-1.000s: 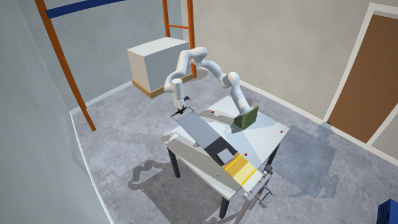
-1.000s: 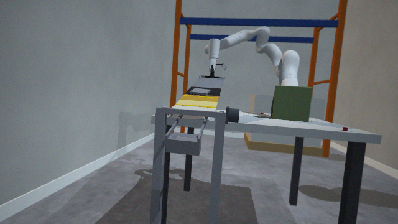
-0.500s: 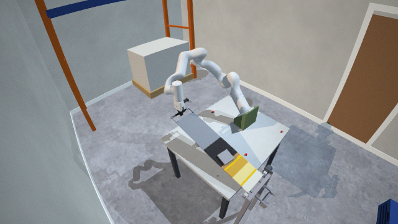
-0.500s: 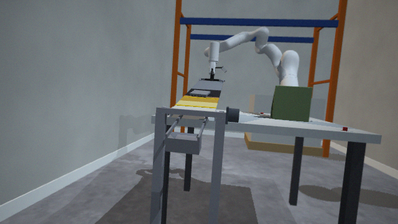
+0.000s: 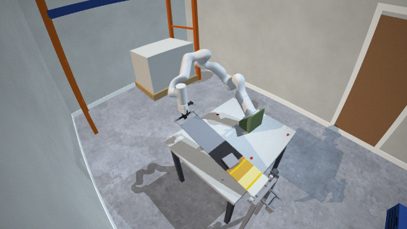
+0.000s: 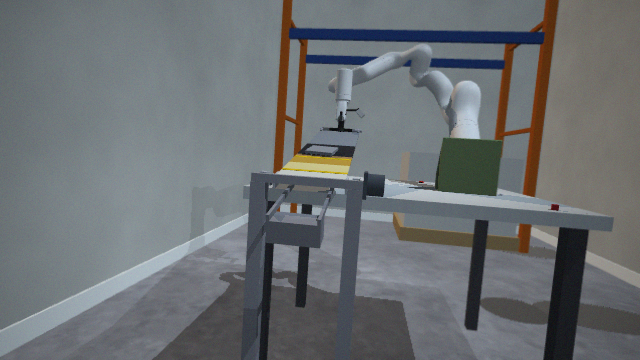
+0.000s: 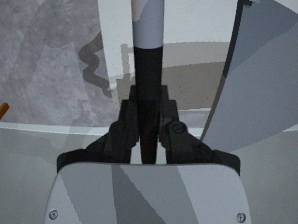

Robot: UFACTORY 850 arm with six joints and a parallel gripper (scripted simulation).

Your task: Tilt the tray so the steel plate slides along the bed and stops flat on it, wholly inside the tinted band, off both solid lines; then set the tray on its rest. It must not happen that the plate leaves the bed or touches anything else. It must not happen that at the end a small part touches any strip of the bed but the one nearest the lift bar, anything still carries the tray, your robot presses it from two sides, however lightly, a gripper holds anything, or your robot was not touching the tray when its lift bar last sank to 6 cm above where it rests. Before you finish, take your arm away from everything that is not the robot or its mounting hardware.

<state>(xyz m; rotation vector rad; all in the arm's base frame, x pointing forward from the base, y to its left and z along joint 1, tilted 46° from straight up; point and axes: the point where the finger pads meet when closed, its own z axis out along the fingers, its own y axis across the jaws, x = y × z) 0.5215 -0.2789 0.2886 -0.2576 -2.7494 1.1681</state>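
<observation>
While 1 arm [image 5: 203, 63] reaches from the back of the table [image 5: 273, 140], its gripper [image 5: 184, 115] is clamped on the handle [image 7: 148, 76] at the raised far end of 1 tray [image 5: 203, 135], which slopes down toward the hinge frame [image 6: 305, 200] at the table's front edge. 1 plate [image 5: 230, 159] lies flat on the dark part of the bed, its lower corner touching or just reaching the first of 2 solid yellow lines [image 5: 239, 165]; most of it sits uphill of the tinted band [image 5: 246, 173]. The second line [image 5: 254, 181] runs below the band. 1 green box [image 5: 252, 121] stands at the arm's base, and 3 red markers [image 5: 251, 157] dot the pale tabletop. Around the table: grey mottled floor, 1 orange and blue rack [image 6: 415, 35], 1 crate [image 5: 160, 65] on a pallet, 1 brown door [image 5: 375, 79], and 1 blue bin [image 5: 397, 217] in the corner
</observation>
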